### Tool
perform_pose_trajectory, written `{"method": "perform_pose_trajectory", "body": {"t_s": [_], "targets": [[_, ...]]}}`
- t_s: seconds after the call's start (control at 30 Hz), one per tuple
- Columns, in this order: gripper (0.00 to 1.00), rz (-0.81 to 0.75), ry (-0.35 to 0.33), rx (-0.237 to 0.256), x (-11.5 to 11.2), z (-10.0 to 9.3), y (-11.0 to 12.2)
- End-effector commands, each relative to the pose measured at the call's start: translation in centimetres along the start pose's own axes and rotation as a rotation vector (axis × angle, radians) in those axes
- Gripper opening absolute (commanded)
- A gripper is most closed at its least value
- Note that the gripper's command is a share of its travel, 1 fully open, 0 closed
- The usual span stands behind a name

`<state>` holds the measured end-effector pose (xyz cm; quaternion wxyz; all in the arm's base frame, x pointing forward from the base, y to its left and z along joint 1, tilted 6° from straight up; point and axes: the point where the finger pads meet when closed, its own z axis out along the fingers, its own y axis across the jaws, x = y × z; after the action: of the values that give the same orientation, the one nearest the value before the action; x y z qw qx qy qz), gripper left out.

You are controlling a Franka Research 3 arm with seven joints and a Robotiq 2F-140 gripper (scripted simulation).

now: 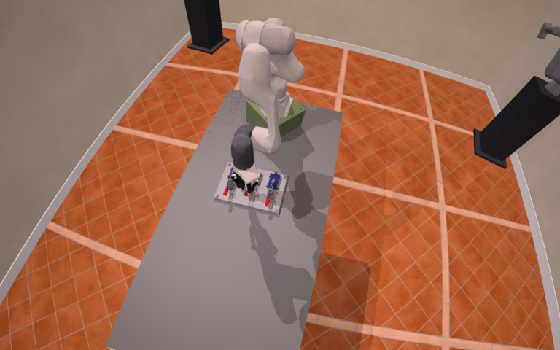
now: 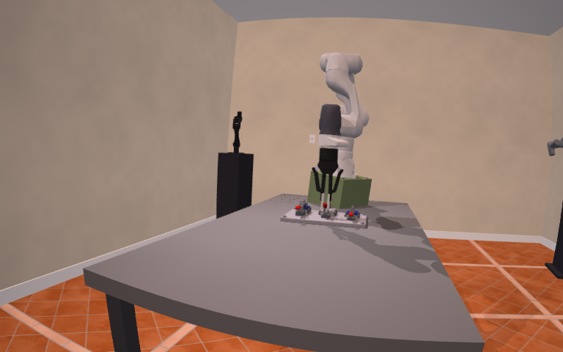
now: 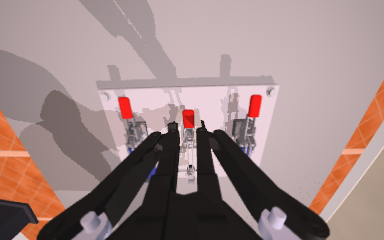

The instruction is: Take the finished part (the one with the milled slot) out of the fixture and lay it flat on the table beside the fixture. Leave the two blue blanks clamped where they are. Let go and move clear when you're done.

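A pale fixture plate (image 1: 257, 205) (image 2: 290, 218) (image 3: 150, 92) lies on the grey table (image 1: 214, 267) and carries three toggle clamps with red handles. My gripper (image 1: 246, 187) (image 2: 325, 200) (image 3: 188, 116) points straight down over the middle station and is shut on the middle clamp's red handle (image 3: 188, 118) (image 2: 325, 204). The finished part sits under that clamp, mostly hidden by my fingers; a pale strip (image 3: 189, 162) shows between them. The right blue blank (image 1: 274, 179) (image 2: 347, 213) is clamped under its red handle (image 1: 267, 202) (image 3: 255, 105). The left blue blank (image 2: 307, 206) is clamped under its handle (image 1: 226, 192) (image 3: 124, 106).
The arm's green base block (image 1: 289, 119) (image 2: 357, 191) stands on the table behind the fixture. Black camera stands (image 1: 206, 24) (image 2: 234, 182) are on the tiled floor beyond the table. The table edge runs close to the fixture's right side in the wrist view.
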<state>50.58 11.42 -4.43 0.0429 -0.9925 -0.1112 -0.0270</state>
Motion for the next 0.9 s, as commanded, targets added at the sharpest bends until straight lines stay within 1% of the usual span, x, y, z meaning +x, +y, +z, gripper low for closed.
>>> {"method": "perform_pose_trajectory", "body": {"t_s": [0.0, 0.87], "targets": [[0.00, -0.001, -0.004, 0.000, -0.4, -0.4, 0.0], [0.00, -0.001, -0.004, 0.001, -2.2, -1.1, 0.0]]}}
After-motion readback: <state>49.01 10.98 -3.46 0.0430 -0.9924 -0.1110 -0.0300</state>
